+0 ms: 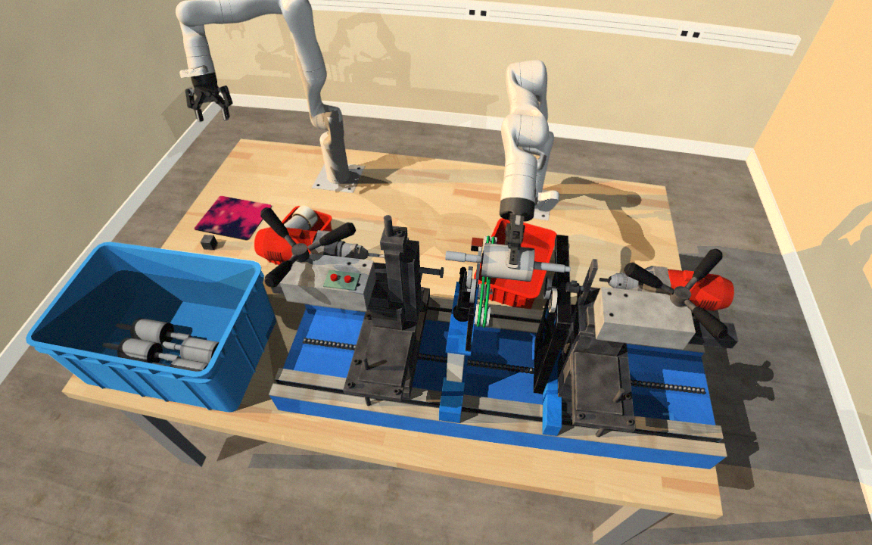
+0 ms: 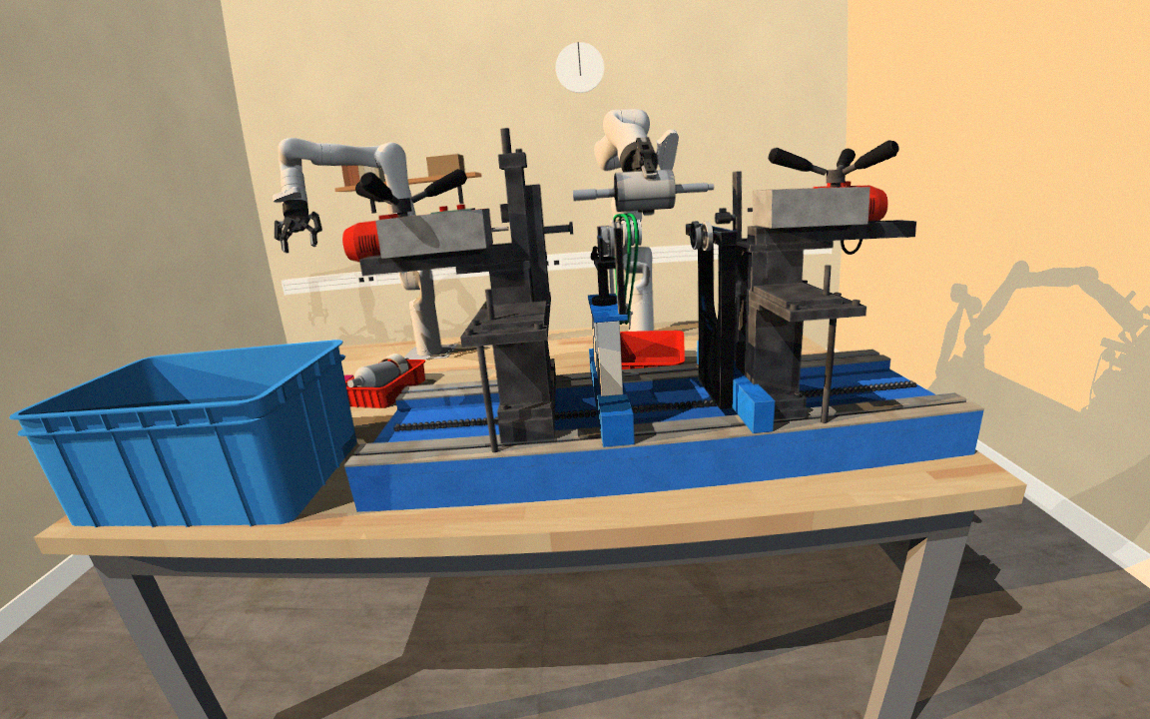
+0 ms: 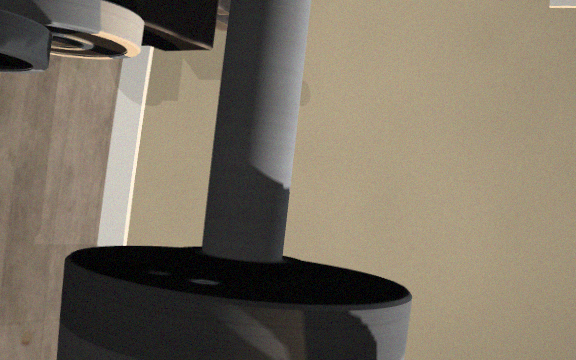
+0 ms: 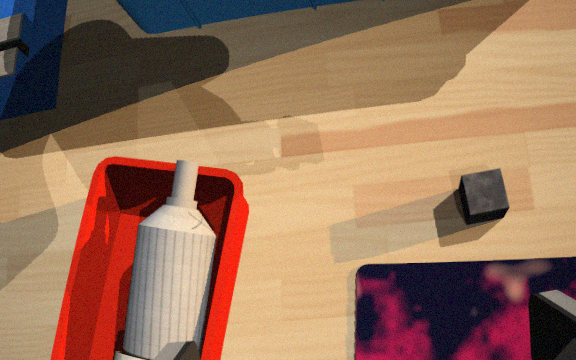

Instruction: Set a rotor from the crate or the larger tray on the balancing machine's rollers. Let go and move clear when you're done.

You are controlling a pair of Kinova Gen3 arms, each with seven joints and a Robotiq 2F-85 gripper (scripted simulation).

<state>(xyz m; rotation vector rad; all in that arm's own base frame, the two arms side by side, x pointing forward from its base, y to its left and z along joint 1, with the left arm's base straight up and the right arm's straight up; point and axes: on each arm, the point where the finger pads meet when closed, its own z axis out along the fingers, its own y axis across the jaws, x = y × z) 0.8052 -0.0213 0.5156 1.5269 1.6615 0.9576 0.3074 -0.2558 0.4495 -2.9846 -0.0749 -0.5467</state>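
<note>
My left gripper (image 1: 515, 263) (image 2: 646, 171) is shut on a grey rotor (image 1: 496, 263) (image 2: 646, 194) (image 3: 228, 332) by its thick body. The rotor's shaft lies roughly level, above the balancing machine's rollers (image 1: 552, 300) (image 2: 702, 236) (image 3: 113, 25) and touching none that I can see. In the left wrist view the rollers show beside the shaft. My right gripper (image 1: 213, 116) (image 2: 297, 243) is open and empty, high up at the far left. Several rotors (image 1: 152, 331) lie in the blue crate (image 1: 147, 365) (image 2: 177, 473). The larger red tray (image 1: 539, 233) (image 2: 676, 350) stands behind the machine; no rotor shows in it.
A smaller red tray (image 4: 233, 240) (image 2: 373, 397) holds a ribbed pale rotor (image 4: 170, 285) (image 2: 373, 373). A dark cube (image 1: 209, 241) (image 4: 484, 195) and a pink-and-navy mat (image 1: 232, 216) (image 4: 393, 325) lie nearby. Tall dark posts (image 1: 398, 278) (image 2: 516, 268) and a green belt (image 1: 484, 301) (image 2: 629, 241) stand around the rollers.
</note>
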